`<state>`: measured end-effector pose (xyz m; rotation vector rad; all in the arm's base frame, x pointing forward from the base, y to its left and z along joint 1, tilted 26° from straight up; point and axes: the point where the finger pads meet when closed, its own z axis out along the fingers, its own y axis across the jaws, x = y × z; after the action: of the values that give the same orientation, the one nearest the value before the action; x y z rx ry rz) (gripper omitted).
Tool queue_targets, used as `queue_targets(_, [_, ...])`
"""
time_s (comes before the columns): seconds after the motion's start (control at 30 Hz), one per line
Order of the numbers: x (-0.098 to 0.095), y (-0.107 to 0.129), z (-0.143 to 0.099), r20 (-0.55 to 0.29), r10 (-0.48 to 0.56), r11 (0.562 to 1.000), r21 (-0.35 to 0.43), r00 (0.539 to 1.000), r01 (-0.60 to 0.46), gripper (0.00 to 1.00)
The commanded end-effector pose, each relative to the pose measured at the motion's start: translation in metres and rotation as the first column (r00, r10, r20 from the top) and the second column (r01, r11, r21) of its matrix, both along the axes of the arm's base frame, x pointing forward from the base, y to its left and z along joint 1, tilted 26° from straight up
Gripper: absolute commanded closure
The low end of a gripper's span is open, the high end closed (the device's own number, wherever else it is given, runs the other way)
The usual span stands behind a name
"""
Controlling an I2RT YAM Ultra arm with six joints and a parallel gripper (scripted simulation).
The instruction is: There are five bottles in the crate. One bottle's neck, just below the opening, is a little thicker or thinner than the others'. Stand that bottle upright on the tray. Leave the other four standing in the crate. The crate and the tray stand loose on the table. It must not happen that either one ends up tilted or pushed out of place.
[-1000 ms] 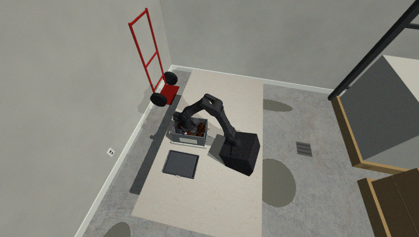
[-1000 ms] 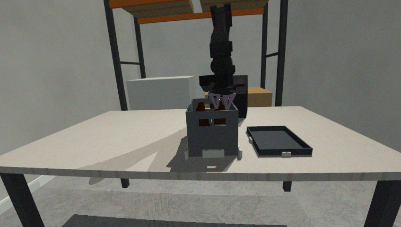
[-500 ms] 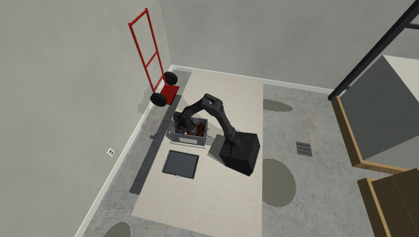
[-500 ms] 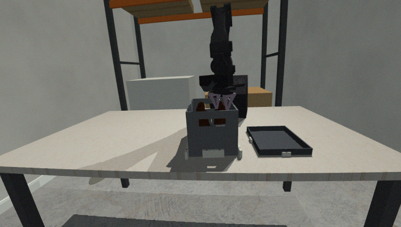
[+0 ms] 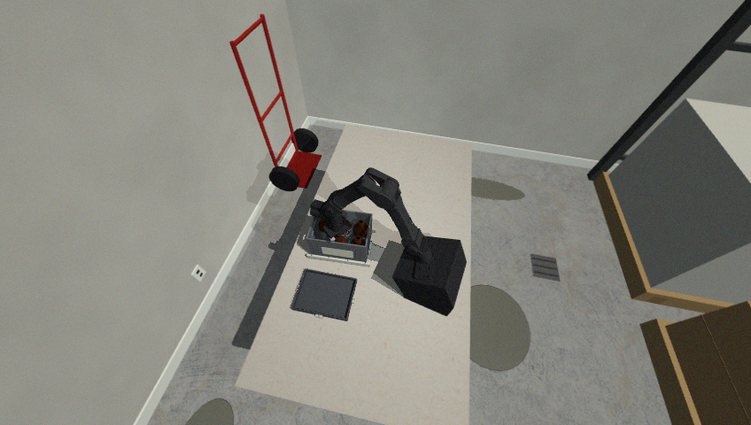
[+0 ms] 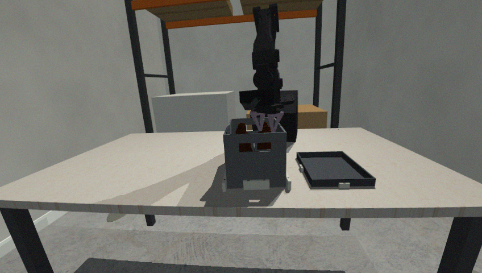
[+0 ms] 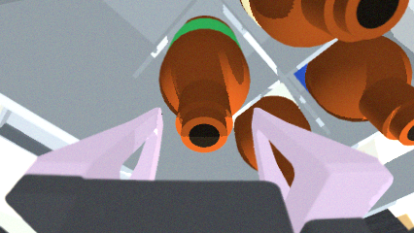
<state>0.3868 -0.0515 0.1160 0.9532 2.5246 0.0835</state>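
The grey crate stands on the table with several brown bottles in it; it also shows in the overhead view. My gripper is open, its two lilac fingers either side of the mouth of a brown bottle with a green label, without touching it. It hangs over the crate's top in the front view. Other brown bottles stand to the right in the wrist view. The dark tray lies to the right of the crate and is empty; it also shows in the overhead view.
The robot's black base stands behind the crate. A shelf rack with boxes stands beyond the table. A red hand truck leans in the room's corner.
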Motion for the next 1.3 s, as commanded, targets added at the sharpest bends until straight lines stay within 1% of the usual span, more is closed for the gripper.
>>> queue_targets(0.0, [0.0029, 0.0022, -0.0062, 0.001, 0.012, 1.000, 0.007, 1.000, -0.012, 0.39])
queue_targets(0.8, [0.0029, 0.0022, -0.0062, 0.001, 0.012, 1.000, 0.007, 1.000, -0.012, 0.39])
queue_targets(0.83, [0.0029, 0.0022, -0.0062, 0.001, 0.012, 1.000, 0.007, 1.000, -0.012, 1.00])
queue_targets(0.93, [0.0028, 0.0010, 0.0011, 0.019, 0.009, 1.000, -0.001, 1.000, -0.009, 1.00])
queue_targets(1.27, [0.0028, 0.0008, 0.0005, 0.018, 0.008, 1.000, -0.002, 1.000, -0.008, 1.00])
